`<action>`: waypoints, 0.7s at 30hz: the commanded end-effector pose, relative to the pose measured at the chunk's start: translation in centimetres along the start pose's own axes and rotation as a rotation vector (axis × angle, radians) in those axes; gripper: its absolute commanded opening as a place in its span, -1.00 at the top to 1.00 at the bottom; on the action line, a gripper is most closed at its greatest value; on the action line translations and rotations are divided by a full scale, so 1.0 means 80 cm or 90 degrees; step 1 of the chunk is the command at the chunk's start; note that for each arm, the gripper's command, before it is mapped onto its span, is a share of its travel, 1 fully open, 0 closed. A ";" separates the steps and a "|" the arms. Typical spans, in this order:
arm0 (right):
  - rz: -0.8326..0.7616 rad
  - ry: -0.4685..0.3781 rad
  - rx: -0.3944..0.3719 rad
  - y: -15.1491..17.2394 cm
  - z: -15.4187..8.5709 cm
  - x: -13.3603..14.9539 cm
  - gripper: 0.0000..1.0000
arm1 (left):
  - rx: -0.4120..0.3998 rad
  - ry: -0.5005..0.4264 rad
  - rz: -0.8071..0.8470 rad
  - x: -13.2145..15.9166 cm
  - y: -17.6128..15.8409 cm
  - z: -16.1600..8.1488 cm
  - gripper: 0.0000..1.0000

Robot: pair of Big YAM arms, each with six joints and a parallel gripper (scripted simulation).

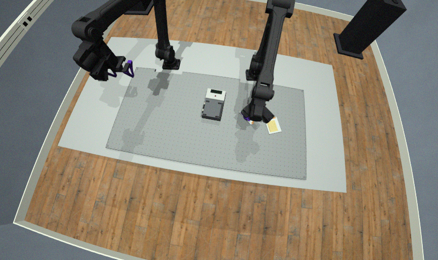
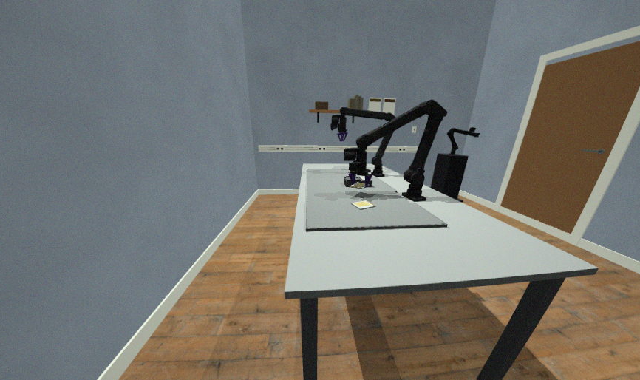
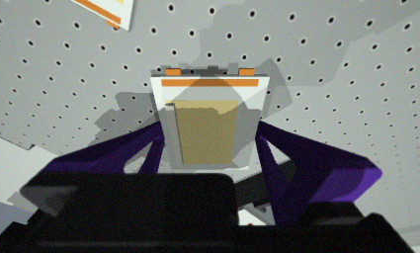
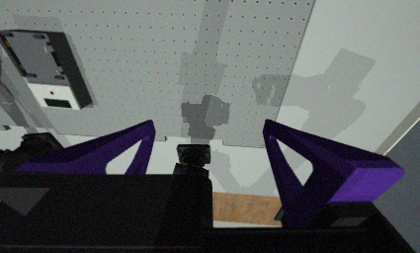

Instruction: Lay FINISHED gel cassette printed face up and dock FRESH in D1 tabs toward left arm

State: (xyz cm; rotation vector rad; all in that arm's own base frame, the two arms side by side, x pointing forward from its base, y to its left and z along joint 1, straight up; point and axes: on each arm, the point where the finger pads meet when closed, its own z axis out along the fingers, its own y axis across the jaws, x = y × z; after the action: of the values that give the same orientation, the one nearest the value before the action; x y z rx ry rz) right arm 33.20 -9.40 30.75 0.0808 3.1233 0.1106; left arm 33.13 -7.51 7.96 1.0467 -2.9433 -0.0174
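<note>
the left gripper (image 1: 247, 119) (image 2: 360, 181) (image 3: 210, 126) is clamped on one cassette (image 2: 358, 185) (image 3: 208, 133), beside dock d1 (image 1: 213, 107) (image 2: 347, 181) (image 3: 264, 185) (image 4: 42, 56); a second cassette (image 1: 273, 126) (image 2: 363, 205) (image 3: 109, 11) lies farther from it. the right gripper (image 1: 120, 71) (image 2: 342, 139) (image 4: 209, 126), released, is well apart from it.

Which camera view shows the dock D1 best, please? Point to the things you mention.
The right wrist view: the dock D1 (image 1: 213, 108) (image 4: 42, 58) shows its bay, hooks and white display end. The top view shows it smaller; the exterior mostly hides it behind the left tool (image 1: 249, 120) (image 2: 360, 178) (image 3: 210, 129); the left wrist catches only part.
</note>
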 end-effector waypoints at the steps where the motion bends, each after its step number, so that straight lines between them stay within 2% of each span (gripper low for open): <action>1: 0.013 -0.009 0.001 -0.006 -0.025 -0.012 -1.00 | 0.036 -0.028 0.001 -0.022 -0.028 -0.033 1.00; 12: 0.013 -0.009 0.001 -0.006 -0.025 -0.012 -1.00 | 0.036 -0.028 0.001 -0.027 -0.035 -0.042 1.00; 17: 0.013 -0.009 0.001 -0.006 -0.025 -0.012 -1.00 | 0.029 -0.020 -0.105 -0.028 -0.036 -0.043 1.00; 19: 0.013 -0.009 0.001 -0.006 -0.025 -0.012 -1.00 | 0.029 -0.020 -0.105 -0.028 -0.036 -0.043 1.00; 21: 0.013 -0.009 0.001 -0.006 -0.025 -0.012 -1.00 | 0.027 -0.018 -0.147 -0.028 -0.035 -0.042 1.00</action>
State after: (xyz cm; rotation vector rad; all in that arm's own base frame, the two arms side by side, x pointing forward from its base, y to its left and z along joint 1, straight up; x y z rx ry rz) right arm 33.20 -9.40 30.75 0.0808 3.1233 0.1106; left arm 34.72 -7.87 9.54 1.2434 -2.8819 -0.0032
